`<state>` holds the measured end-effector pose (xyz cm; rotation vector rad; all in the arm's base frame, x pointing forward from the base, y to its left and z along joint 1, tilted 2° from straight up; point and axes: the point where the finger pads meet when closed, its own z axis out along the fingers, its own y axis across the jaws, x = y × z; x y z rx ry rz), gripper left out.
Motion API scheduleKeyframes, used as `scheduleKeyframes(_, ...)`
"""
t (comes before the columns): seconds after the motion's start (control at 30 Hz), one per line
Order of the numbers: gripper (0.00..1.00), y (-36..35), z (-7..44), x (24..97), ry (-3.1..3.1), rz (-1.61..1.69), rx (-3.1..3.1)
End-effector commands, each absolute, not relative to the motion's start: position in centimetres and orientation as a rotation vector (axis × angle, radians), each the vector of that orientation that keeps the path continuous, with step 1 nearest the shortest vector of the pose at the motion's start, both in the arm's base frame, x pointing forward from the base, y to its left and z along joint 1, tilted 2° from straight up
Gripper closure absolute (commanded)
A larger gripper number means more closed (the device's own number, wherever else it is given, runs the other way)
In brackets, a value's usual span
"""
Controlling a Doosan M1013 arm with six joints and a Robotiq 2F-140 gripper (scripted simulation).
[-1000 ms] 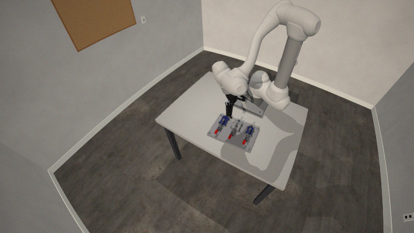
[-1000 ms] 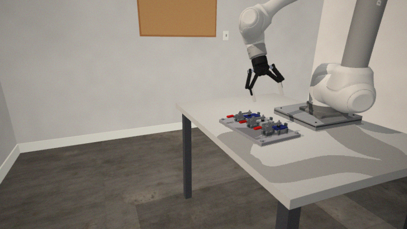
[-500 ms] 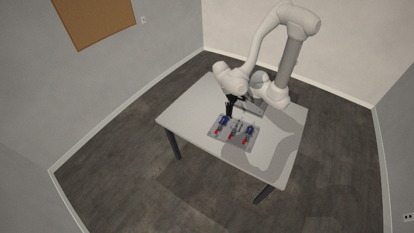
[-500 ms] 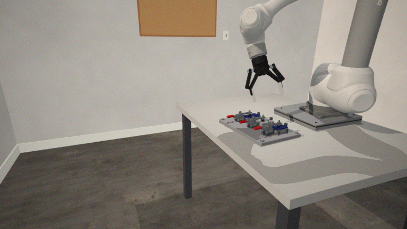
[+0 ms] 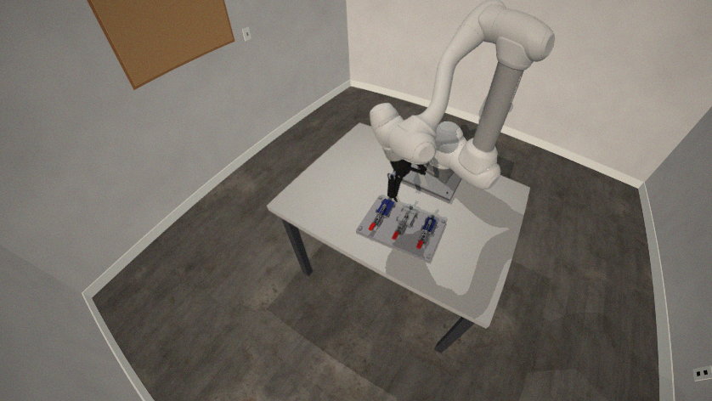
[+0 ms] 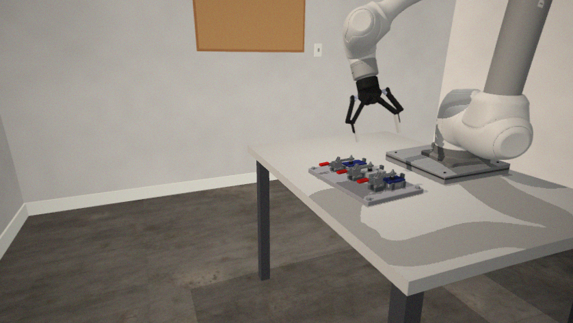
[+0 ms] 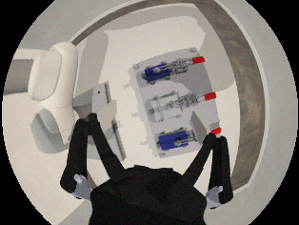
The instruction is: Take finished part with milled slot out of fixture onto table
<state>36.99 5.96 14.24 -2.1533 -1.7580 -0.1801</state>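
Note:
A grey fixture plate (image 5: 383, 238) (image 6: 349, 188) (image 7: 202, 113) lies on the white table (image 5: 324, 189) (image 6: 441, 224) and holds three parts in a row. The two outer ones are blue blanks (image 5: 383, 206) (image 5: 428, 223) (image 6: 354, 163) (image 6: 392, 179) (image 7: 154, 73) (image 7: 172, 140). The middle one is the bare grey part (image 5: 409, 215) (image 6: 362, 170) (image 7: 166, 103); its slot is too small to make out. Each nest has a toggle clamp with a red handle (image 5: 395, 234) (image 6: 341, 171) (image 7: 209, 96). My gripper (image 5: 393, 198) (image 6: 375, 132) (image 7: 154, 111) is wide open and empty, high above the table behind the fixture.
The arm's grey base plate (image 5: 433, 186) (image 6: 444, 166) is bolted to the table just behind the fixture, with the white arm base on it. The table's near edge runs close in front of the fixture.

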Motion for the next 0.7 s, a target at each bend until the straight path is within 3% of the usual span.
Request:
scheduleKeyframes(0.0, 0.0, 5.8, 14.45, 37.14, -1.742, -0.159, -2.189)
scheduleKeyframes(0.67, 0.0, 5.71, 15.11, 37.06, -1.53, -0.073, -2.416)
